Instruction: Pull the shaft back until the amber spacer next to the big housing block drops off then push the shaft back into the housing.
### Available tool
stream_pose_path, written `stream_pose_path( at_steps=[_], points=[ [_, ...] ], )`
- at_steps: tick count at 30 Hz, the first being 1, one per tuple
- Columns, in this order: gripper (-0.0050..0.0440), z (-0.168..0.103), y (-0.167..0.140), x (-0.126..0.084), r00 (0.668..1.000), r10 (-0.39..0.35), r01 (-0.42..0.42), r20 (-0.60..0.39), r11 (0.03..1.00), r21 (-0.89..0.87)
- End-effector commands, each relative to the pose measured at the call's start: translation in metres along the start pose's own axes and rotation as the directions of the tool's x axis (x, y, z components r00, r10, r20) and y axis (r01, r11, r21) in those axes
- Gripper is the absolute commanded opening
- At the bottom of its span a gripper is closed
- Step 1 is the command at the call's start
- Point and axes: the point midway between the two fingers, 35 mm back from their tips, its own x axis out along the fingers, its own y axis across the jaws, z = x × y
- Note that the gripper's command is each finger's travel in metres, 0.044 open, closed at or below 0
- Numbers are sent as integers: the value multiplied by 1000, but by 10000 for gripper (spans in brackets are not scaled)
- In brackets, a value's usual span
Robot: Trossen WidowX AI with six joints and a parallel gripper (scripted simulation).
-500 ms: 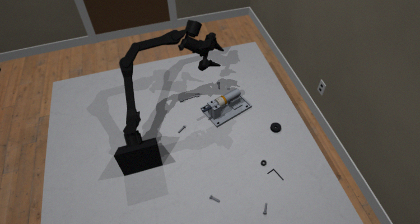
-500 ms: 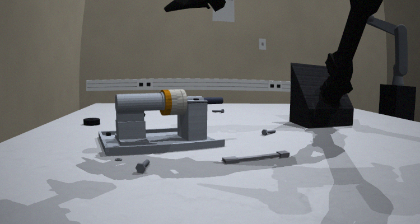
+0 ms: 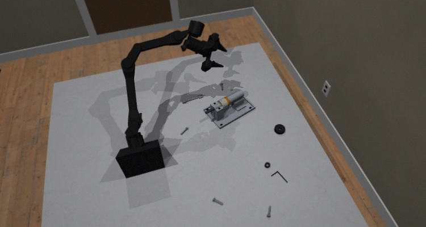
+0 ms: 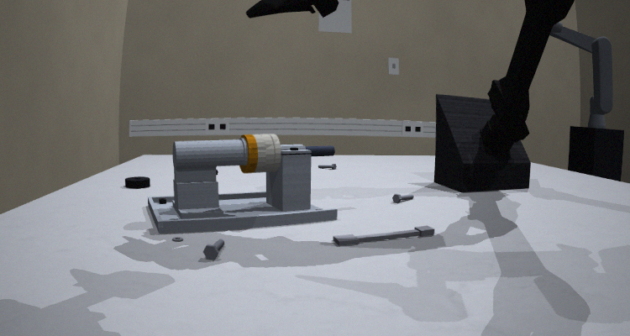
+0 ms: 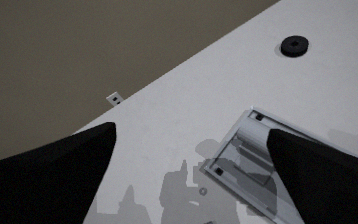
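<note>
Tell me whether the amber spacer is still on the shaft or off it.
On. The amber spacer sits as a ring between the big housing block and the cream spacers. The hand hangs open well above.

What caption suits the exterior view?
Open end effector high above the shaft fixture, amber spacer on the shaft.

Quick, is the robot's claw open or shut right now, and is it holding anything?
Claw: open wide, holding nothing, up in the air above the table.
</note>
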Motion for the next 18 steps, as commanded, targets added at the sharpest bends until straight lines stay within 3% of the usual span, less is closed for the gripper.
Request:
stream_pose_path(
  at_steps=[1,4,8,11,18],
  points=[
    [400,3,9,-10,999,28,-28,14,1000,-5],
    [440,5,3,-5,1000,8,-8,3,1000,-25],
    [440,5,-23,6,994,-87,75,-64,981,-180],
    [440,4,-53,16,971,-191,140,-148,944,-299],
    [440,2,-90,22,918,-297,144,-261,866,-479]
  ],
)
